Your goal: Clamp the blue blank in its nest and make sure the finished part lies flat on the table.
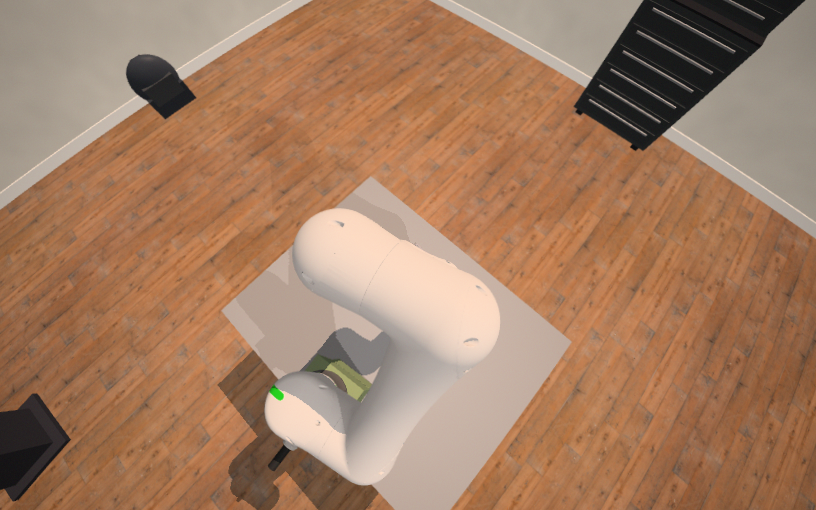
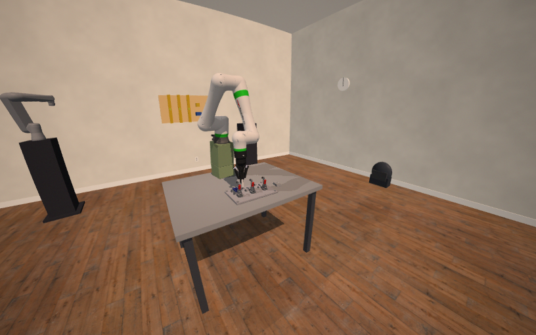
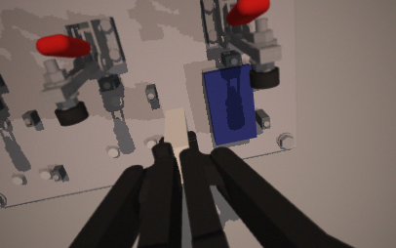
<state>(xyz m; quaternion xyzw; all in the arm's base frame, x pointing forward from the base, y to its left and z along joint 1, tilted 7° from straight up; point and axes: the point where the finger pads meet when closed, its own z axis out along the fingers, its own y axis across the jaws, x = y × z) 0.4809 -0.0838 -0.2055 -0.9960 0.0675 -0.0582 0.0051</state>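
Observation:
The blue blank (image 3: pixel 219 107) (image 2: pixel 235 190) lies in the end nest of the fixture plate (image 3: pixel 168 56) (image 2: pixel 253 198). Its upper end is near the stop block (image 3: pixel 229 60), and a side block (image 3: pixel 263 118) stands beside its right edge; contact cannot be judged. That nest's clamp has a red handle (image 3: pixel 249 11); its black tip (image 3: pixel 264 76) hangs above the blank, its shadow lying apart, so the bar looks raised. My gripper (image 3: pixel 178 123) (image 2: pixel 242 180) is shut above the plate, left of the blank in the wrist view. A pale piece shows between its fingertips. The finished part cannot be made out.
A second clamp with a red handle (image 3: pixel 63 45) stands over the neighbouring nest, and a third nest is partly in view at the far left of the wrist view. The plate lies on the grey table (image 2: pixel 197 203) (image 1: pixel 517 366). The arm (image 1: pixel 397 288) hides the fixture in the top view.

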